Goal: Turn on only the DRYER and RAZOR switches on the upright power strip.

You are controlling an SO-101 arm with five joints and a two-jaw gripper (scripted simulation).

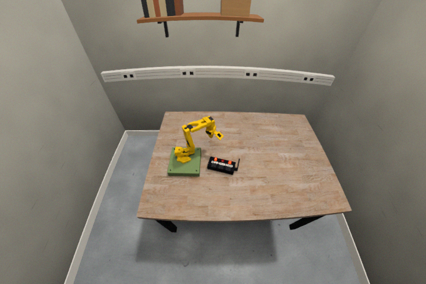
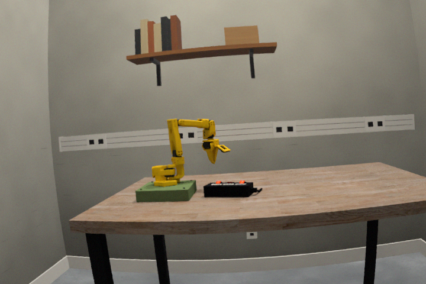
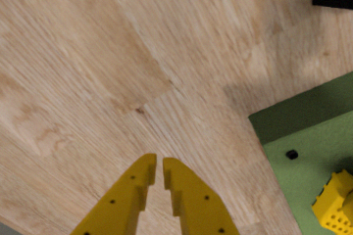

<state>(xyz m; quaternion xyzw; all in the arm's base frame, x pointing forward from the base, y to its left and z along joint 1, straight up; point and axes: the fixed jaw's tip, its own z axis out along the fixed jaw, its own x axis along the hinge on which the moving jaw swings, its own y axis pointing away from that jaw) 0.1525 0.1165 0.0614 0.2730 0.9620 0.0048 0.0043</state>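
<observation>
The black power strip [image 1: 222, 164] lies flat on the wooden table, switches facing up, just right of the green base; it also shows in the exterior view [image 2: 228, 189]. The left and right switches glow red; the middle one looks darker. The labels are too small to read. A short cable stub sticks out of its right end. My yellow gripper [image 1: 216, 135] hangs in the air behind and above the strip, well clear of it [image 2: 213, 157]. In the wrist view its fingers are shut on nothing, over bare wood. A black corner of the strip [image 3: 338, 3] shows at the top right edge.
The arm stands on a green base plate [image 1: 184, 162] near the table's left edge, also in the wrist view [image 3: 314, 147]. A wall shelf with books and a box [image 2: 200, 36] hangs high above the table.
</observation>
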